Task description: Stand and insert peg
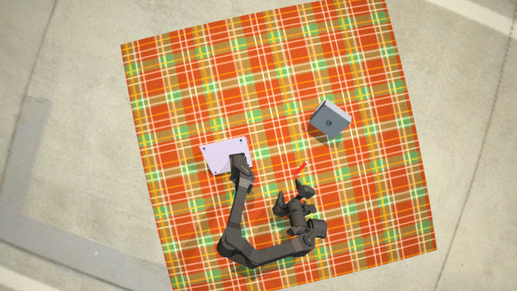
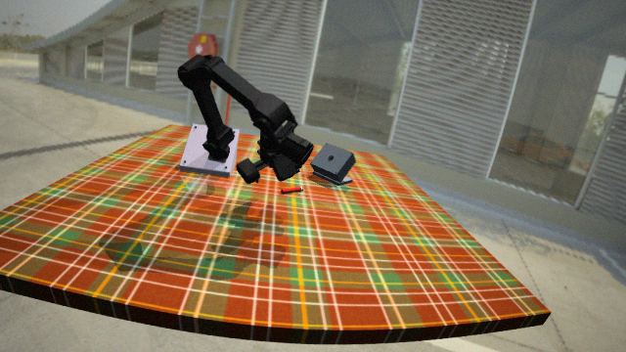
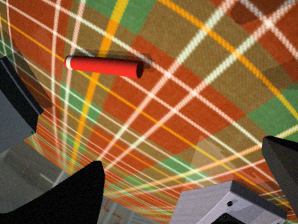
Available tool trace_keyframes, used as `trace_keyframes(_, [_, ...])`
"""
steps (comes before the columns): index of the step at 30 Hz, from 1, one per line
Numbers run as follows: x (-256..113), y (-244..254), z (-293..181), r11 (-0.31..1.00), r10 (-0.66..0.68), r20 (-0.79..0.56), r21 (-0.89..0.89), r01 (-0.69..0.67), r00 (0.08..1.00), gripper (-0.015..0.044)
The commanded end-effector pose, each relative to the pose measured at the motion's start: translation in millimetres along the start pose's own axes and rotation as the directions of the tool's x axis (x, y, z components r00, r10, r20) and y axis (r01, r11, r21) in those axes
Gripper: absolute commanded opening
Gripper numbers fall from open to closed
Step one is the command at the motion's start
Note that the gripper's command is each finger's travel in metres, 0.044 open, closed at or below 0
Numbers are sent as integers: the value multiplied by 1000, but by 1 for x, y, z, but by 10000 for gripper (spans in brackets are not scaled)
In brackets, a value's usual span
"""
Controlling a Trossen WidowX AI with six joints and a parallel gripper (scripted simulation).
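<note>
The red peg lies on its side on the plaid table. Its white-banded end points toward the sloped panel; its plain end faces the arm side. The grey sloped panel has one dark hole in its face. In the wrist view only part of the panel shows at the left edge, its hole out of view. My gripper is wide open and empty, above the table on the arm side of the peg. The peg is not between the fingers.
The arm's pale base plate is left of the peg in the top and exterior views. The plaid table has its near edge at the bottom of the exterior view. The arm's shadow falls on the table.
</note>
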State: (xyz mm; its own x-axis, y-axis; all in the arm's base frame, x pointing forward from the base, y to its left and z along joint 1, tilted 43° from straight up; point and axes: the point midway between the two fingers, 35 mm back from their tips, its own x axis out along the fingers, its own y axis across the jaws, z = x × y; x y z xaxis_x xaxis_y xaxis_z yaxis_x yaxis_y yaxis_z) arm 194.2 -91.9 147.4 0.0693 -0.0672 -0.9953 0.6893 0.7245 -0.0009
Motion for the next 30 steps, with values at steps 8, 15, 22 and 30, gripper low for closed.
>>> trace_keyframes(8, [12, 23, 11, 931, -157, 30, -329, 158, 987, 440])
trace_keyframes(15, [20, 40, 15, 822, -248, 72, -512, 249, 966, 440])
trace_keyframes(22, [28, 59, 17, 668, -325, 136, -667, 330, 936, 440])
trace_keyframes(30, [35, 83, 16, 455, -390, 230, -794, 404, 892, 440])
